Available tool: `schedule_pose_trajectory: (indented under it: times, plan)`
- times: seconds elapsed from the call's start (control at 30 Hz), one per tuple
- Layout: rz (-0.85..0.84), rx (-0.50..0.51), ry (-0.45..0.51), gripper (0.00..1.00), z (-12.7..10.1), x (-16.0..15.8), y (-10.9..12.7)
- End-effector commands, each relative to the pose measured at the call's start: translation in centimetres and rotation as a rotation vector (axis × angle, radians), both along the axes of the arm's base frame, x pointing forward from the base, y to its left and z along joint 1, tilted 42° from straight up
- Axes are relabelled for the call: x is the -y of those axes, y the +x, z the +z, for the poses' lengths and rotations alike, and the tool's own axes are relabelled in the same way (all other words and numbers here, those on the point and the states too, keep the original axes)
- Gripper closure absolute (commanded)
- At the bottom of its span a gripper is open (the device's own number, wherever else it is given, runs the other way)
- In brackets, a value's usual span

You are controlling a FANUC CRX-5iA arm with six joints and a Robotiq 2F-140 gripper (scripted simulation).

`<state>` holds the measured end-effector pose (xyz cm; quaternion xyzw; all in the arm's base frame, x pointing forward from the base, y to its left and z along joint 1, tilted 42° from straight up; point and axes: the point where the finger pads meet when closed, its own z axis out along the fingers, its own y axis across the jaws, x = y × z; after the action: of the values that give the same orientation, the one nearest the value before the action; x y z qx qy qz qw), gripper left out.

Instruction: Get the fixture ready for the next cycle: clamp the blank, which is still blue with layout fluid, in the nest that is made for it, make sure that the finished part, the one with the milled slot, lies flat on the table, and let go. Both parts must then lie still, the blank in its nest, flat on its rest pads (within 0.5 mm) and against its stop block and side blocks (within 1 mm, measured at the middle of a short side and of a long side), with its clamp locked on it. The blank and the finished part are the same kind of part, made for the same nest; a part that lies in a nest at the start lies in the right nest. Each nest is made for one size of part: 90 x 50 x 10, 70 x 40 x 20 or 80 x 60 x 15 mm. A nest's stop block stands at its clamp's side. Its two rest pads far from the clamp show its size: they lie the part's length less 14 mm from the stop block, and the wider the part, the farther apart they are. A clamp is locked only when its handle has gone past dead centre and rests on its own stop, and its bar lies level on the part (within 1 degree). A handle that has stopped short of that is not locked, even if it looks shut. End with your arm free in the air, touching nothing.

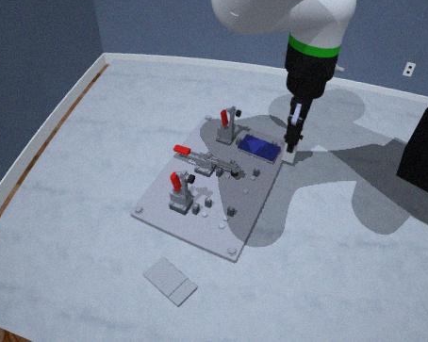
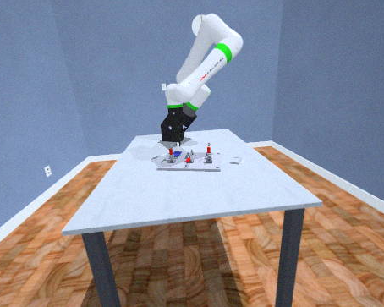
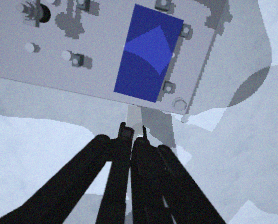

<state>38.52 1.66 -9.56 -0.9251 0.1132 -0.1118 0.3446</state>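
The blue blank (image 1: 259,148) (image 2: 177,153) (image 3: 148,54) lies in the far nest of the grey fixture plate (image 1: 250,217) (image 3: 75,75). That nest's clamp (image 1: 228,131) stands open, with its red handle upright. My gripper (image 1: 291,148) (image 2: 173,141) (image 3: 132,115) is shut on nothing. Its tips are low at the plate's edge, just off the blank's short end far from the clamp. The finished part (image 1: 171,282) (image 2: 236,161), grey with a milled slot, lies flat on the table in front of the plate.
The middle clamp (image 1: 207,157) has its red handle laid down and its bar level over an empty nest. The near clamp (image 1: 180,193) stands open. A black block (image 1: 424,151) stands at the right. The table's edge runs along the left.
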Motion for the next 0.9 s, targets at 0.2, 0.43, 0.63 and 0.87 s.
schedule_pose_trajectory:
  times: [0.2,0.43,0.63,0.87]
  plan:
    - [0.0,0.0,0.0,1.0,0.0,0.03,0.01]
    - [0.0,0.0,0.0,1.0,0.05,0.13,0.35]
    - [0.0,0.0,0.0,1.0,0.05,0.14,0.39]
    - [0.0,0.0,0.0,1.0,0.05,0.14,0.39]
